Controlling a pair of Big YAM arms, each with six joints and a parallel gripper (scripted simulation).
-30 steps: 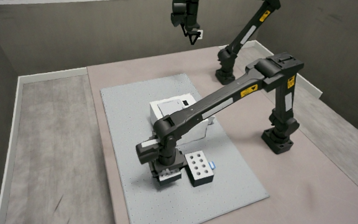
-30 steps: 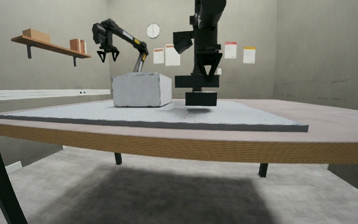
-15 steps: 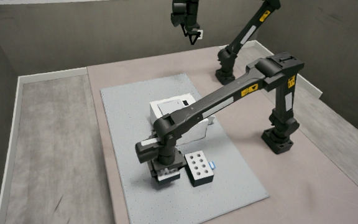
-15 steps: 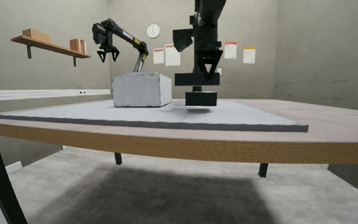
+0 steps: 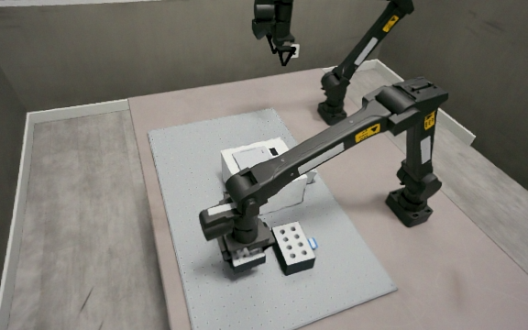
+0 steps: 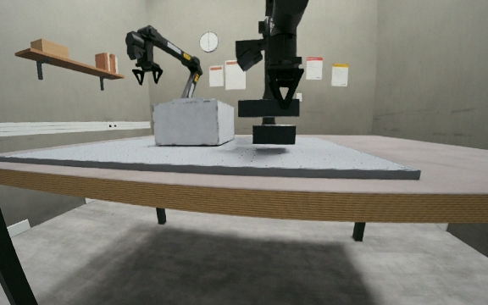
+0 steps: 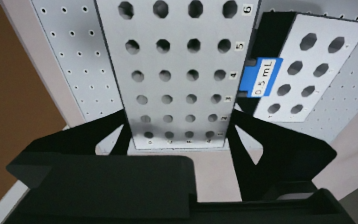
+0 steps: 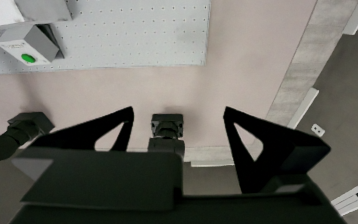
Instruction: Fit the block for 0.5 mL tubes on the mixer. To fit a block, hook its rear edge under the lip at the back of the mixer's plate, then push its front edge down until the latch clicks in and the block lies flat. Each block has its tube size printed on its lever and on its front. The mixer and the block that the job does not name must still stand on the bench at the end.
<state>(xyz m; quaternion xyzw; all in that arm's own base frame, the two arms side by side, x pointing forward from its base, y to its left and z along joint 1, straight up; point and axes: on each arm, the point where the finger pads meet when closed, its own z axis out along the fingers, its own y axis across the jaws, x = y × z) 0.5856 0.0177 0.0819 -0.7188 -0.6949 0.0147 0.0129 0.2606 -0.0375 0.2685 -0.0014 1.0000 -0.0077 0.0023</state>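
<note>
My left gripper (image 6: 285,102) (image 7: 179,111) is shut on the 0.5 mL block (image 5: 248,260) (image 6: 252,109) (image 7: 177,62), a white-topped dark block with rows of small holes. It holds the block raised above the mat. The block's blue lever (image 7: 265,80) reads 0.5 mL. The other block (image 5: 290,240) (image 6: 274,135) (image 7: 325,30), with fewer, larger holes, stands on the mat beside and below it; its print cannot be read. The white mixer (image 5: 287,197) (image 6: 185,123) has a grey plate (image 5: 250,157) on top, partly hidden by the left arm. My right gripper (image 6: 147,80) (image 8: 178,111) is open and empty, high up.
The perforated mat (image 5: 209,293) (image 6: 333,163) (image 8: 145,45) lies under the mixer and the other block. A small grey control box (image 8: 40,42) with a green button sits at the mixer's side. The left forearm passes over the mixer in the top view.
</note>
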